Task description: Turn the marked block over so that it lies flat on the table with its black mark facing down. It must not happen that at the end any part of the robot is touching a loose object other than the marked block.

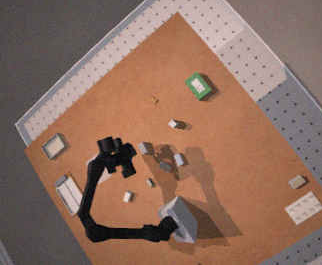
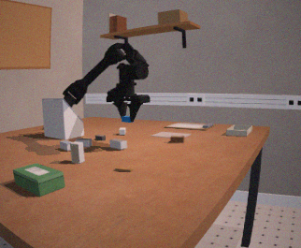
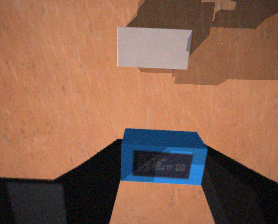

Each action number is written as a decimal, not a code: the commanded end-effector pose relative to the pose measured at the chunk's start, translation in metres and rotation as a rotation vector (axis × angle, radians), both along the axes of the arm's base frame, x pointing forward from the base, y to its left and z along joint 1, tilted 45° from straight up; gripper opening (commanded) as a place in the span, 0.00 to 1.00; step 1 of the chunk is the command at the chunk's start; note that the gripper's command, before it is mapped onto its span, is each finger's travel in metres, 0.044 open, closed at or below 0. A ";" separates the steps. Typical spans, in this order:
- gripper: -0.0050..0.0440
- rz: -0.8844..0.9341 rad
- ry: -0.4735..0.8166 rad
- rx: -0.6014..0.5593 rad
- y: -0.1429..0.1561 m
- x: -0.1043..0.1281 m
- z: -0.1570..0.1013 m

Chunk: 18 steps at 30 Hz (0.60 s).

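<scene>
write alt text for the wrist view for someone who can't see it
A blue block with a black mark on its visible face is clamped in the hand, held above an orange-brown table. A pale grey block lies on the table beyond it, beside dark shadows.

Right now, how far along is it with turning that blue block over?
Done: the blue block is picked up, clamped in the hand and held in the air above the table. In hand: the flip itself, since the wrist view shows the black mark facing the camera, not down. Left: rotate the block, lower it flat onto the table with the mark underneath, then let go.
</scene>
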<state>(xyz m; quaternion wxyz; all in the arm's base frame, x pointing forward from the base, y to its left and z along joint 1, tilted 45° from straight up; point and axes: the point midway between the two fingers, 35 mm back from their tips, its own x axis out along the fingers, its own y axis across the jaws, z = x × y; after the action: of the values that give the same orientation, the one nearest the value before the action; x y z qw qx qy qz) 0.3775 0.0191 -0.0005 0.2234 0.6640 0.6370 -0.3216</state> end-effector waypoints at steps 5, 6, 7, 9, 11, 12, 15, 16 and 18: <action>0.00 -0.004 -0.025 -0.004 0.011 0.002 0.020; 0.00 -0.004 -0.025 -0.004 0.011 0.002 0.021; 0.00 -0.004 -0.025 -0.004 0.012 0.002 0.021; 0.00 -0.004 -0.026 -0.004 0.012 0.003 0.021; 0.00 -0.006 -0.030 -0.005 0.011 0.004 0.022; 0.00 -0.006 -0.030 -0.005 0.010 0.004 0.022; 0.00 -0.005 -0.023 -0.004 0.012 0.002 0.020; 0.00 -0.004 -0.021 -0.003 0.013 0.002 0.019; 0.00 -0.004 -0.017 -0.001 0.015 0.002 0.015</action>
<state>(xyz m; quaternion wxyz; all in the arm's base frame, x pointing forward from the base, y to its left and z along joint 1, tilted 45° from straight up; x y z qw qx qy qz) 0.3777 0.0307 0.0104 0.2248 0.6646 0.6359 -0.3216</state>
